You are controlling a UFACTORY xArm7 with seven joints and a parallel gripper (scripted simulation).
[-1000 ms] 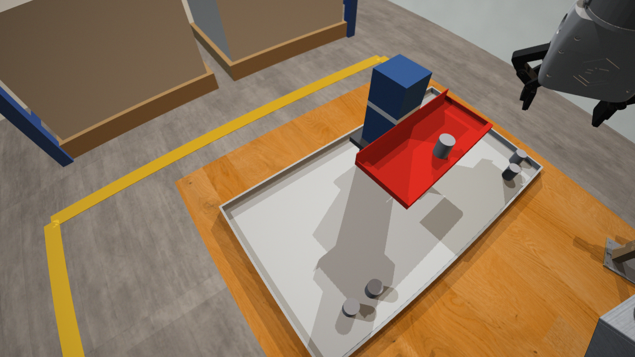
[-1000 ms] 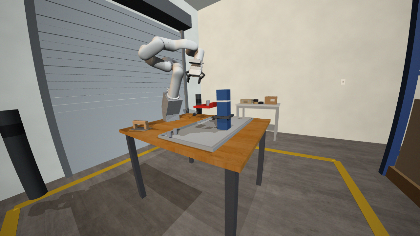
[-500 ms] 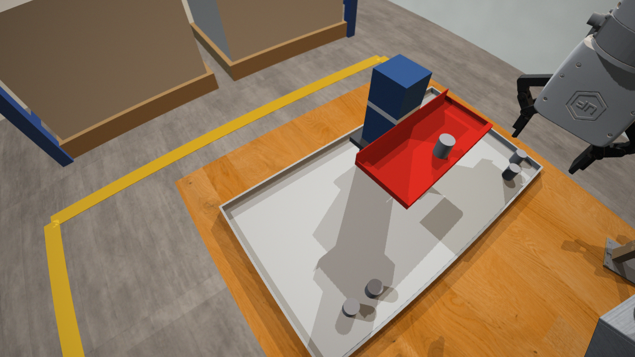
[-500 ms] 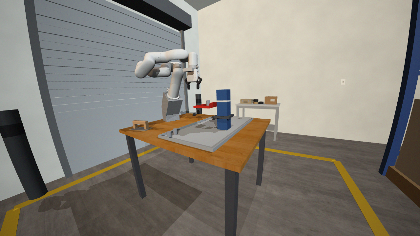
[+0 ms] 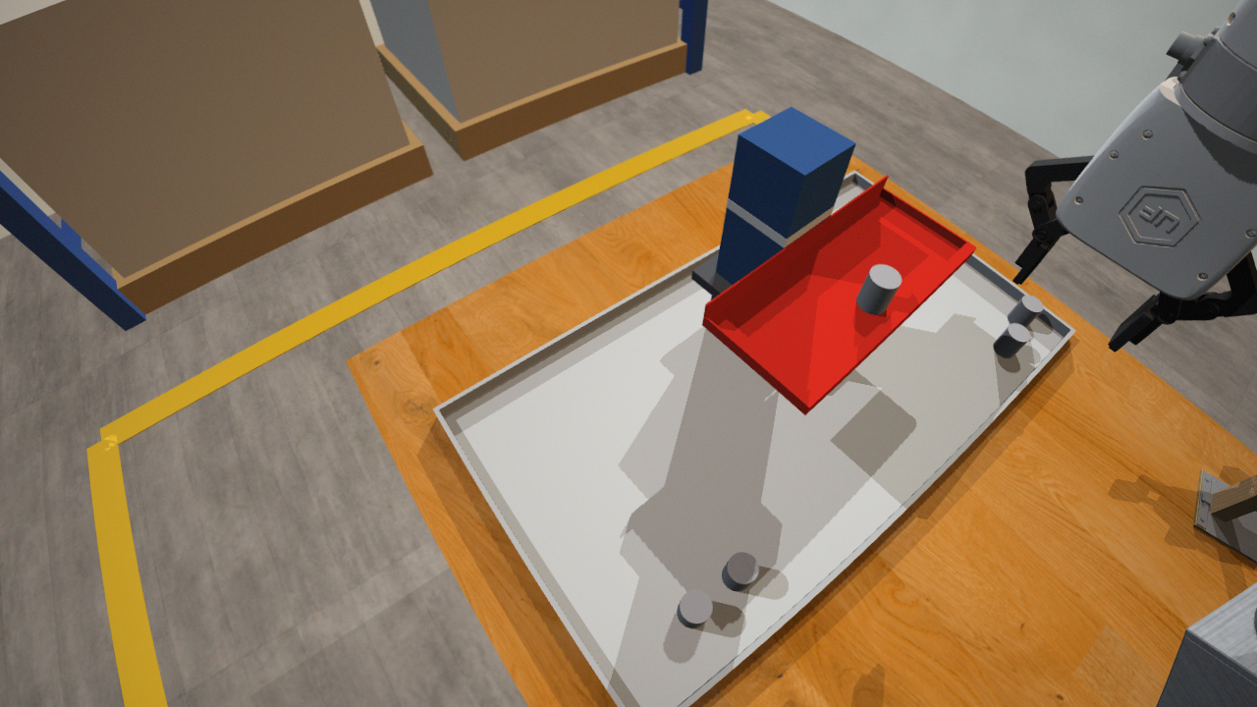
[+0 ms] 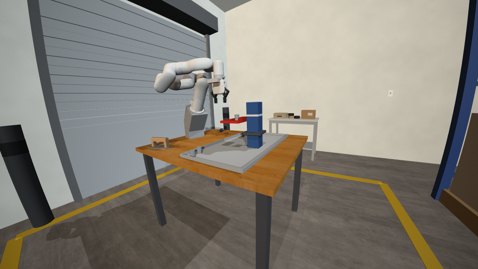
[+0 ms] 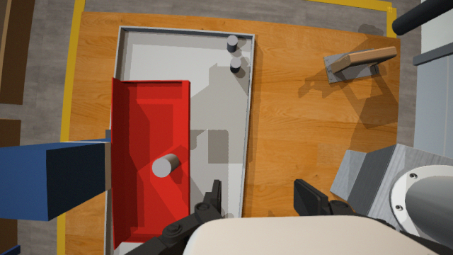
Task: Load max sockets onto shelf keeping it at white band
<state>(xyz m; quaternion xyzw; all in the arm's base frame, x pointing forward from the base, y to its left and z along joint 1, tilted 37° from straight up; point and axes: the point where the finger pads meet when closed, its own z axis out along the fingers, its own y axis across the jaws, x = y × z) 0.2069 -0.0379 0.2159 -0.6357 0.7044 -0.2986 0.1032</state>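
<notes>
A: Position of the red shelf [image 5: 826, 352] [image 6: 230, 121] [image 7: 180, 124]?
B: On the tray side of the blue post [image 5: 791, 167] [image 6: 254, 123] [image 7: 25, 180]. One socket [image 5: 879, 288] [image 6: 236, 117] [image 7: 165, 166] upright within its rim.
A: Other four?
B: In the pale tray [image 5: 544, 457] [image 6: 213, 163] [image 7: 159, 53], one pair toward each end from the post.
A: Gripper [image 5: 1067, 309] [image 6: 220, 99] [image 7: 257, 193]?
B: Beyond the shelf from the post, raised; fingers wide apart, nothing between them.

- The gripper [image 5: 1066, 312] [image 6: 220, 100] [image 7: 257, 193] sits lower than a second ago, shifted toward seven o'clock in the top view;
- its fingers, tilted earlier, now point nearly to six o'clock in the exterior view;
- the arm's elbow [image 6: 161, 83] is lower, toward six o'clock there.
</notes>
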